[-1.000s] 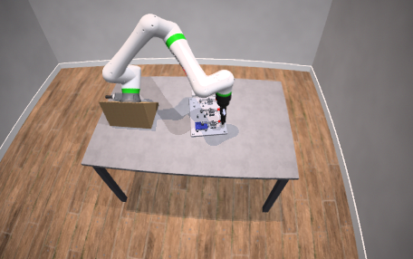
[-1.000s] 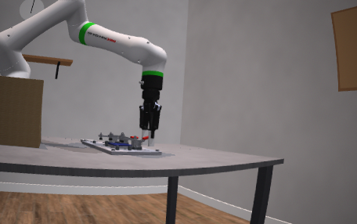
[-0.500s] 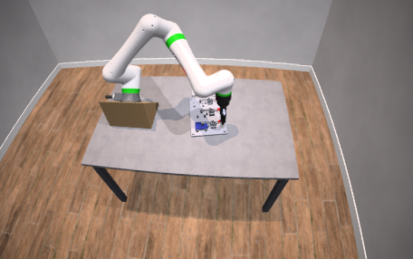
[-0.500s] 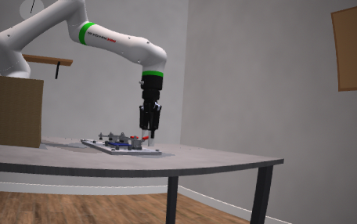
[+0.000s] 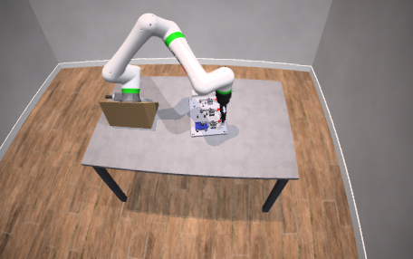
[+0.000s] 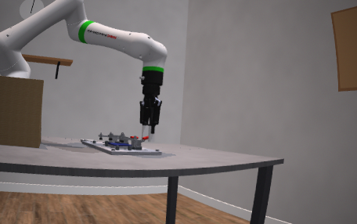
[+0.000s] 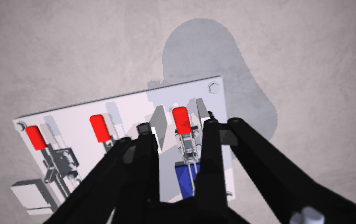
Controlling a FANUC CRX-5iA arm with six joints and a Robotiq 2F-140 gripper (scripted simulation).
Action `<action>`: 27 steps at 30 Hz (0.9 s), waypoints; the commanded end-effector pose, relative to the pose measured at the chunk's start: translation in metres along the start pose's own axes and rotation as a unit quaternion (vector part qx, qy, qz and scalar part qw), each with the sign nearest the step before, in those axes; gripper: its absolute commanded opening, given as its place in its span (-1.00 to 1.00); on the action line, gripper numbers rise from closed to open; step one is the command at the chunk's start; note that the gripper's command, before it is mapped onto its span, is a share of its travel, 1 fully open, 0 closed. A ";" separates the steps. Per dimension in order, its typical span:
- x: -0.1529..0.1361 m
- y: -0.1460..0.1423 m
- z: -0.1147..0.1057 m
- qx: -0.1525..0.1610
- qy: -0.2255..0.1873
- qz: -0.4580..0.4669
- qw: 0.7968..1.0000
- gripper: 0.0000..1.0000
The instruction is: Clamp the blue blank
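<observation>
Seen from the wrist, with the row of clamps crossing the picture, a pale grey block (image 7: 32,196) (image 5: 196,93) sits at the far left, beside the base plate (image 7: 75,114) (image 5: 196,133) (image 6: 135,153); it may well be the finished part, though its slot cannot be made out. Next come the left red handle (image 7: 36,138) (image 5: 216,99) and the middle red handle (image 7: 100,128) (image 5: 218,110) (image 6: 134,137), both apart from the tool.

Farther right are the jaws (image 5: 223,121) (image 6: 151,137), pointing down over the counter (image 7: 310,50) (image 5: 258,145) (image 6: 219,160). They stand partly open, one pad on each side of the right red handle (image 7: 181,120) (image 5: 220,120) (image 6: 146,138), with a gap showing on both sides and nothing gripped.

That handle's long axis runs between the pads, outward from its clamp, and the blue blank (image 7: 186,179) (image 5: 201,126) (image 6: 118,144) lies at its other end, in the nest on the base plate. Whether the clamp has passed dead centre cannot be told. The coming move probably turns on this line: if the jaws lift straight up, they should clear the handle, while a sideways drift could catch it and spoil the lock.
</observation>
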State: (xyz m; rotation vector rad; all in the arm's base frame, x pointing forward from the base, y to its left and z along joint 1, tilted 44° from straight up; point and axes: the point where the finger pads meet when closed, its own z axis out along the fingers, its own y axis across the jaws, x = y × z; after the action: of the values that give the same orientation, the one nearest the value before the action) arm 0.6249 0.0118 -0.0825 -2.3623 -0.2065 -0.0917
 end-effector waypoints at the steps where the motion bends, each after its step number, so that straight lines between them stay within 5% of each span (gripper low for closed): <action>1: 0.000 0.000 -0.016 0.000 0.000 0.000 1.000 -0.44; 19: 0.000 0.000 -0.031 0.000 0.000 0.000 1.000 -0.44; 20: 0.000 0.000 -0.031 0.000 0.000 0.000 1.000 -1.00; 27: 0.000 0.000 -0.031 0.000 0.000 0.000 1.000 -1.00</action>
State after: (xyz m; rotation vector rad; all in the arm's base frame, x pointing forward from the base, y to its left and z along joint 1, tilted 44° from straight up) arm 0.6247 -0.0094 -0.0607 -2.3621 -0.2066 -0.0914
